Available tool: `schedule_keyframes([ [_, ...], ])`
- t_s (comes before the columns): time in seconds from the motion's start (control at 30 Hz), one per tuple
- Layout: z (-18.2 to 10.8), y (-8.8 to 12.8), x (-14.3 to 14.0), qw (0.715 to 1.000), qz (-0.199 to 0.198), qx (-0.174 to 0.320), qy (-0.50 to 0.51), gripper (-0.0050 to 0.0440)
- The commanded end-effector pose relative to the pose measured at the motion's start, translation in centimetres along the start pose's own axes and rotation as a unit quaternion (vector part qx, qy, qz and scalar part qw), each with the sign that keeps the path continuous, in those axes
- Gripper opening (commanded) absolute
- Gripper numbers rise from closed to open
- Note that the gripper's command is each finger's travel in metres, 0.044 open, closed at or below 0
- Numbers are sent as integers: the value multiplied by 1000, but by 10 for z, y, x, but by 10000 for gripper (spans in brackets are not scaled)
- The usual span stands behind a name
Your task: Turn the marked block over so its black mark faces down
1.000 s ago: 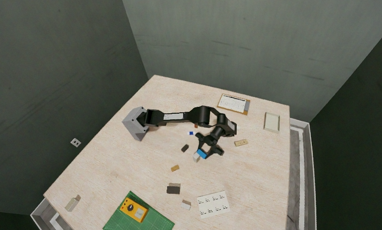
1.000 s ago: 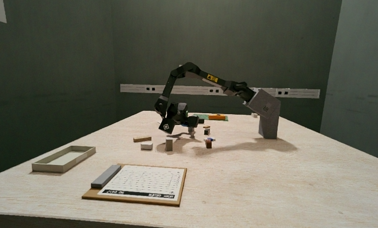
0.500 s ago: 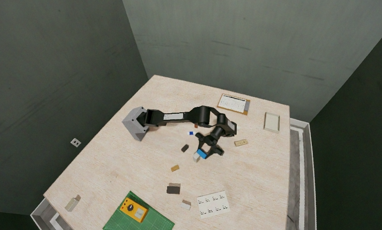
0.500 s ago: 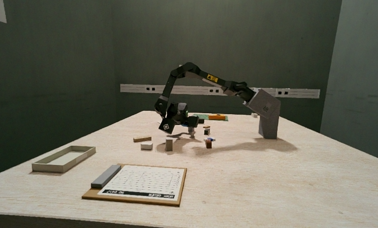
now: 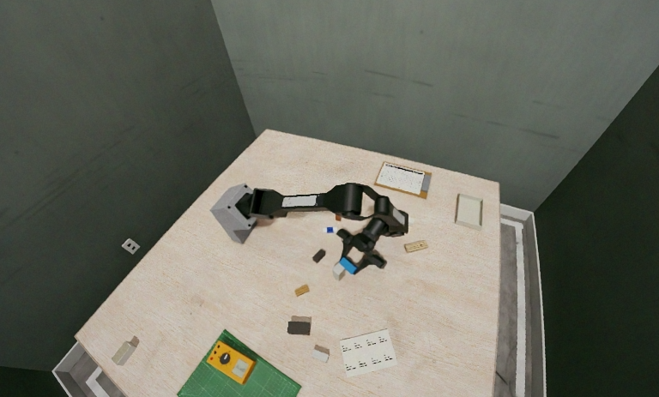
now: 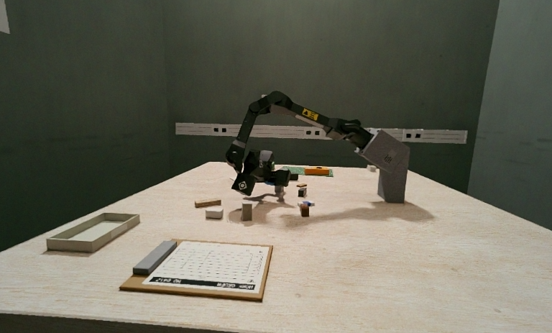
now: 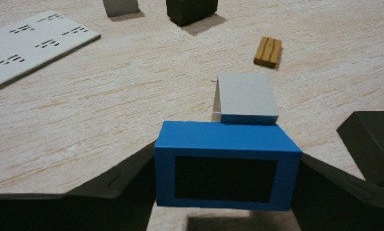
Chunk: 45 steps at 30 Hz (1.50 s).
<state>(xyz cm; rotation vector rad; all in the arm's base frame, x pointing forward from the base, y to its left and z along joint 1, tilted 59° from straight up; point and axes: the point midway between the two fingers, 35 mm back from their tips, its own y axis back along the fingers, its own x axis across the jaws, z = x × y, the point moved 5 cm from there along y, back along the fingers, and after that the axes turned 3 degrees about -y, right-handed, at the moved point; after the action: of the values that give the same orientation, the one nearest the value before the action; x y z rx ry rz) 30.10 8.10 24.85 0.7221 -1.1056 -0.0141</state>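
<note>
— Now, where is your marked block?

— Your claw (image 7: 223, 188) is clamped on the blue block (image 7: 227, 163), one finger on each short end, holding it above the counter (image 7: 100, 116). In the wrist view its black mark (image 7: 225, 178) faces the camera.

— What lies around it?

— You see a grey block (image 7: 246, 97) standing on the counter just beyond it. Farther off lie a small wooden piece (image 7: 267, 51), a dark block (image 7: 192, 5) and a printed sheet (image 7: 37, 41).
</note>
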Motion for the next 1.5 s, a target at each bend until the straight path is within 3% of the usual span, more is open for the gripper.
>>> schedule_keyframes([
  [0.0,-1,0,4,1000,2,3,-5,-50],
  [1.47,-22,-12,3,1000,2,3,-6,-50],
])
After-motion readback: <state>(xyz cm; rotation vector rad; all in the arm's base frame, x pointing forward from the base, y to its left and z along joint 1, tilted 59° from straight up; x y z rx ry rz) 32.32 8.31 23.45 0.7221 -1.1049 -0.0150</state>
